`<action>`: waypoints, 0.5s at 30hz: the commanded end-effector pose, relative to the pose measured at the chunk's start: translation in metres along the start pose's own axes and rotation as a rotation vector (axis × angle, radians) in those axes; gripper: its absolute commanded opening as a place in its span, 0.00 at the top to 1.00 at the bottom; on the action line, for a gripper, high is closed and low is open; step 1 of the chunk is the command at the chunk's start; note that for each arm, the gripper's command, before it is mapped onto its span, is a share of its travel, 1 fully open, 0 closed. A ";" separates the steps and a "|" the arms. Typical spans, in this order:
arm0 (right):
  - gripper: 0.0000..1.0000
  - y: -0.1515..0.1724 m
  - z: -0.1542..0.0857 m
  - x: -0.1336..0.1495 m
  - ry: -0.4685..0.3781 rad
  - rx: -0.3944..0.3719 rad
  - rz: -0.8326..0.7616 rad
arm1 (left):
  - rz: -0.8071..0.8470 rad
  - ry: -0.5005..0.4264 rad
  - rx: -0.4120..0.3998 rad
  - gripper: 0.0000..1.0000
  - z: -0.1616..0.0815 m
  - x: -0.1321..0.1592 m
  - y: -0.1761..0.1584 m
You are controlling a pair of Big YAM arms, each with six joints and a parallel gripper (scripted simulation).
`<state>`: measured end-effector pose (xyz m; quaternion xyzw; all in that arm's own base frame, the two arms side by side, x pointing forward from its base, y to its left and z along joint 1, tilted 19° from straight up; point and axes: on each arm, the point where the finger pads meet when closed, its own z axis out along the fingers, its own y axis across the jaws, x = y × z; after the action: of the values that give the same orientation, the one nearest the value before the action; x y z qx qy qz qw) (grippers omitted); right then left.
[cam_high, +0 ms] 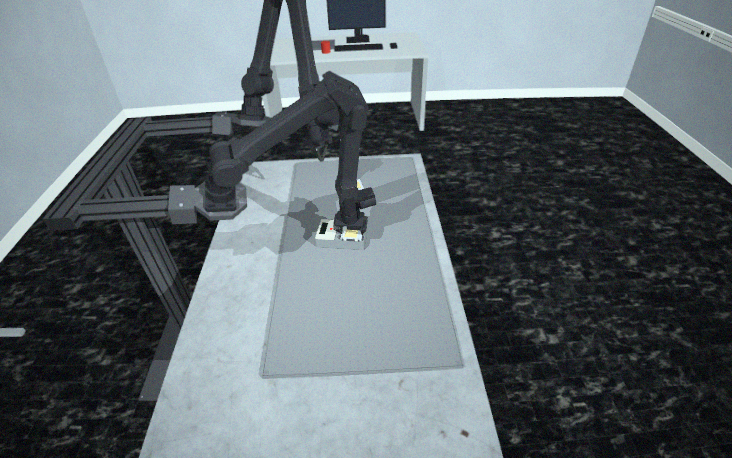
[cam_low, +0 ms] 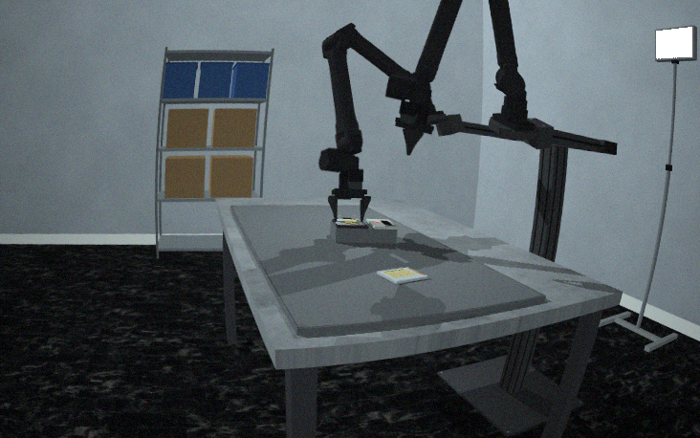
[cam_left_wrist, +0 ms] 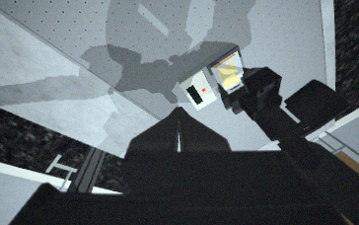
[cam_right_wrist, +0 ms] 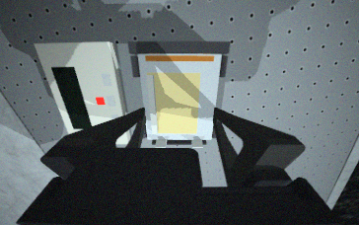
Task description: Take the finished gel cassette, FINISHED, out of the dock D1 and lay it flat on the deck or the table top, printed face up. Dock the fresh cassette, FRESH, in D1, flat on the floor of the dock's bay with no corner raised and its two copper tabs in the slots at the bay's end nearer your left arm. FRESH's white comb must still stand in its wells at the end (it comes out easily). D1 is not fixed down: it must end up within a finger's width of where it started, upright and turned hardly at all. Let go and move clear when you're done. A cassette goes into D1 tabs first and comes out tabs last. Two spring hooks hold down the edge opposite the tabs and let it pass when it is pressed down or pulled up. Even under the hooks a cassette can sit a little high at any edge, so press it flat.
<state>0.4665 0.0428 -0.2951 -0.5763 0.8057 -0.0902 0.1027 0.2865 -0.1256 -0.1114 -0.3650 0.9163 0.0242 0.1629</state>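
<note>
Dock D1 (cam_high: 340, 244) (cam_low: 365, 235) (cam_right_wrist: 179, 47) stands upright on the mat, with a cassette (cam_high: 351, 234) (cam_low: 347, 222) (cam_left_wrist: 228, 73) (cam_right_wrist: 179, 89) in its bay, yellow face up. The cassette's orange strip is at the bay end nearer the left arm; pale hooks show at the opposite edge. My right gripper (cam_low: 348, 220) (cam_right_wrist: 179, 112) is shut on this cassette by its sides. Another cassette (cam_high: 360, 184) (cam_low: 403, 274) lies flat on the mat. Neither label is readable. Whether the docked one sits fully flat, or has its comb, is unclear. My left gripper (cam_high: 321, 157) (cam_low: 409, 152) (cam_left_wrist: 179, 112) is shut and empty, raised above the table.
The dock's white panel (cam_left_wrist: 197, 91) (cam_right_wrist: 101, 89), with a dark display and a red mark, is beside the bay. The grey perforated mat (cam_high: 361, 313) (cam_low: 464, 294) carries the dock and the loose cassette. The right arm stands over the dock.
</note>
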 end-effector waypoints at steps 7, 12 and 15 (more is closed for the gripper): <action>1.00 -0.003 -0.002 -0.004 -0.011 0.005 -0.003 | 0.317 0.049 -0.068 1.00 -0.009 -0.039 0.000; 1.00 -0.003 -0.002 -0.004 -0.011 0.005 -0.003 | 0.467 0.082 -0.134 1.00 -0.011 -0.062 0.011; 1.00 -0.003 -0.002 -0.004 -0.011 0.005 -0.003 | 0.556 0.102 -0.173 1.00 -0.012 -0.075 0.018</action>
<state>0.4665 0.0428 -0.2951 -0.5763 0.8057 -0.0902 0.1027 0.3047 -0.0697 -0.0924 -0.1878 0.9711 0.1226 0.0822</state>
